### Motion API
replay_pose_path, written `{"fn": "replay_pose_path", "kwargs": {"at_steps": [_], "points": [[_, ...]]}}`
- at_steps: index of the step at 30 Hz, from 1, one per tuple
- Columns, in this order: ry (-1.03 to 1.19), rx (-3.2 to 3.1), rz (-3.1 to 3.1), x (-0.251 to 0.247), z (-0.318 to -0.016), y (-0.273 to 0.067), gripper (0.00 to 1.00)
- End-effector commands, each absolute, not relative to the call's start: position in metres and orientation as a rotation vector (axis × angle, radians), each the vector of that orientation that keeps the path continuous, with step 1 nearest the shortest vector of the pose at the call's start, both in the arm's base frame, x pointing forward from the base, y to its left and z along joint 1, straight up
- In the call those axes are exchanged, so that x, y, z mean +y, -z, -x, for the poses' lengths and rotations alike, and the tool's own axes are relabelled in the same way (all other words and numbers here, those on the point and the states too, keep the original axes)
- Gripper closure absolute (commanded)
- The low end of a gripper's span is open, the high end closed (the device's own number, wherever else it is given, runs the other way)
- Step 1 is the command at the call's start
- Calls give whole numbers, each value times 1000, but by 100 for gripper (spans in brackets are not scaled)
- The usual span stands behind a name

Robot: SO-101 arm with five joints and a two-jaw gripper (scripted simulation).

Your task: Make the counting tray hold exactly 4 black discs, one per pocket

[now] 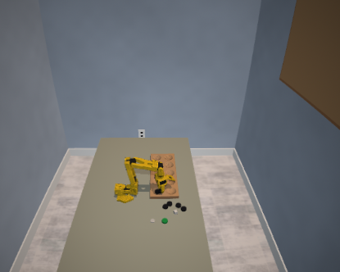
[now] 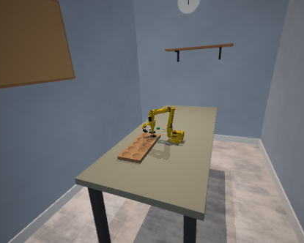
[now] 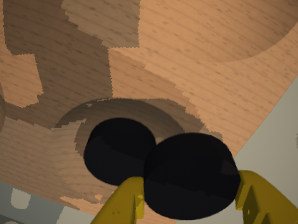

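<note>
My gripper (image 3: 191, 181) (image 1: 159, 191) is shut on a black disc (image 3: 192, 167) above the near-end pockets of the wooden counting tray (image 1: 169, 197) (image 2: 129, 159) (image 3: 240, 95). Another black disc (image 3: 117, 147) lies in a tray pocket, just left of the held disc in the wrist view; the held disc overlaps its edge there, and whether they touch I cannot tell. The pockets at the tray's other end look empty in the exterior view; some pockets are hidden by the arm. Several black discs (image 1: 165, 206) (image 1: 178, 205) (image 1: 183, 208) lie on the table just off the tray's near end.
A green disc (image 1: 165, 220) (image 2: 158, 128) lies on the table beyond the loose black discs. A small white piece (image 1: 175, 211) lies close to those black discs, and another white piece (image 1: 152, 220) lies left of the green disc. The arm's base (image 1: 125, 190) stands beside the tray.
</note>
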State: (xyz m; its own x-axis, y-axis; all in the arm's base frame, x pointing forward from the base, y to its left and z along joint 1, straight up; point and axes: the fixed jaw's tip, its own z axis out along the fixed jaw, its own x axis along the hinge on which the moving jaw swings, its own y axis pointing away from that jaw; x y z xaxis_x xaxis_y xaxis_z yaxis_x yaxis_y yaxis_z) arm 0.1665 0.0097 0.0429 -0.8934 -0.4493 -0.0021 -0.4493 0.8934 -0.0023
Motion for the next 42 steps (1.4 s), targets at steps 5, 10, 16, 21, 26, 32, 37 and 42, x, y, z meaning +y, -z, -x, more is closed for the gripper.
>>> {"fn": "replay_pose_path", "kwargs": {"at_steps": [5,10,16,21,26,32,37,42], "points": [[13,2934,949,37,-171,-51,100],[9,2895,1060,50,-169,-51,100],[5,2846,1185,65,-165,-51,100],[2,2800,1290,77,-160,-51,100],[-1,2760,1373,87,-156,-51,100],[-2,2735,1423,93,-153,-51,100],[-4,2712,1465,97,-150,-51,100],[-5,2701,1487,100,-149,-51,100]]}}
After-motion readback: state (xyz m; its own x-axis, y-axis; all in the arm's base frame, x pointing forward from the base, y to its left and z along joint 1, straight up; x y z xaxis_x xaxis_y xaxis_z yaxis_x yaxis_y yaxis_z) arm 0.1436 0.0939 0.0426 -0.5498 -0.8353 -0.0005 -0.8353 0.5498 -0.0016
